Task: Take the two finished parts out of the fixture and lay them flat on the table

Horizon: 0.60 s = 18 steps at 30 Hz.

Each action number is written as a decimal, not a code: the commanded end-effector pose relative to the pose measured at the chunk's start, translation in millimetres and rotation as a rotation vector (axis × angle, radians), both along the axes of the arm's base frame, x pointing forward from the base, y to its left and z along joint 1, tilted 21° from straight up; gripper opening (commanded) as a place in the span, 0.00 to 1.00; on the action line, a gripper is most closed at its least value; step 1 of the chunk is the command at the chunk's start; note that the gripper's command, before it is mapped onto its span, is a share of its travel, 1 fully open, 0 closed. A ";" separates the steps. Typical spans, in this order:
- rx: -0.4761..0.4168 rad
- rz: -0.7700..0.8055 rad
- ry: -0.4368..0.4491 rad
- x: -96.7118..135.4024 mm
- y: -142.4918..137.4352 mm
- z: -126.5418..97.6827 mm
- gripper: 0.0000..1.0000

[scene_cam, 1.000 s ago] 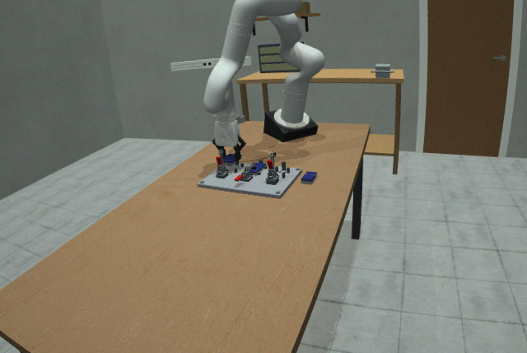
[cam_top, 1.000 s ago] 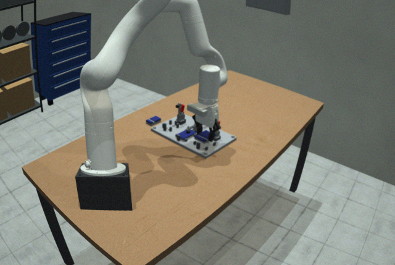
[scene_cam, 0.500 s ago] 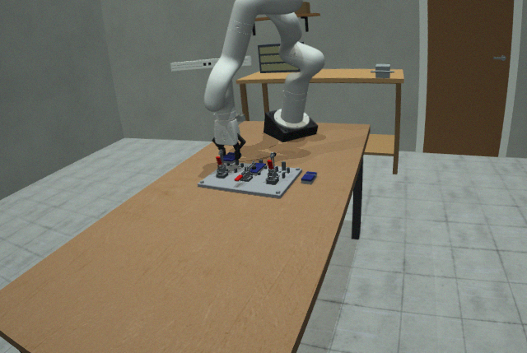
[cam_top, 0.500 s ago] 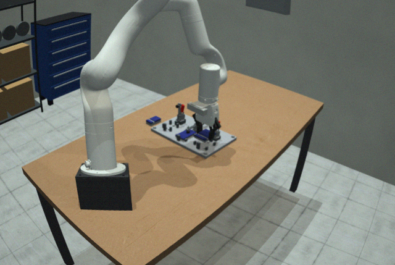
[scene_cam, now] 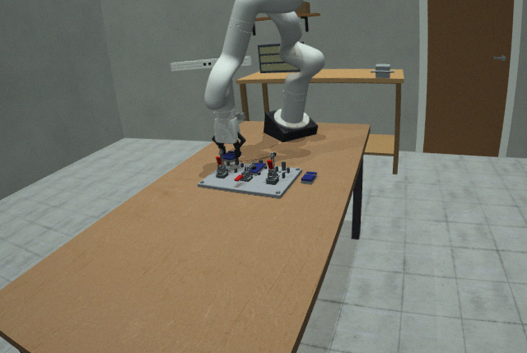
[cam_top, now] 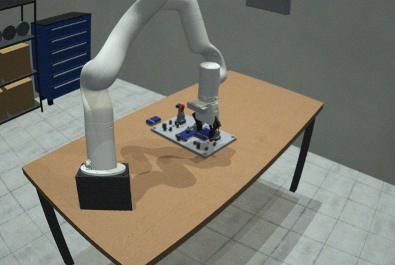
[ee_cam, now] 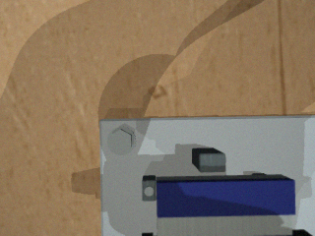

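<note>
Top view: gripper (cam_top: 206,126) closed on blue part (cam_top: 202,134) — just above fixture plate (cam_top: 227,139); another part (cam_top: 153,119) flat on table (cam_top: 271,112). Exterior: part (scene_cam: 228,155) gripped. Wrist: blue part (ee_cam: 223,198) over plate.

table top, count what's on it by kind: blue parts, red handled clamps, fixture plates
blue parts: 3
red-handled toggle clamps: 3
fixture plate: 1
total: 7
</note>
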<state>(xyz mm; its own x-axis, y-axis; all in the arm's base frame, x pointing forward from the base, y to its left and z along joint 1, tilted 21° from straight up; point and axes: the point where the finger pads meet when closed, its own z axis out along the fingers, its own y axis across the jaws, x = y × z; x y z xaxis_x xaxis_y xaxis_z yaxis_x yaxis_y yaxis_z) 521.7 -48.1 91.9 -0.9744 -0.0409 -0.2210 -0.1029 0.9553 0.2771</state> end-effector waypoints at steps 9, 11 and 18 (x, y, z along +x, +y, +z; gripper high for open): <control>0.000 0.000 -0.001 -8.2 -6.5 18.9 0.00; 0.000 0.000 -0.001 -9.5 -7.4 21.5 0.00; 0.000 0.000 -0.001 -11.2 -8.6 25.0 0.00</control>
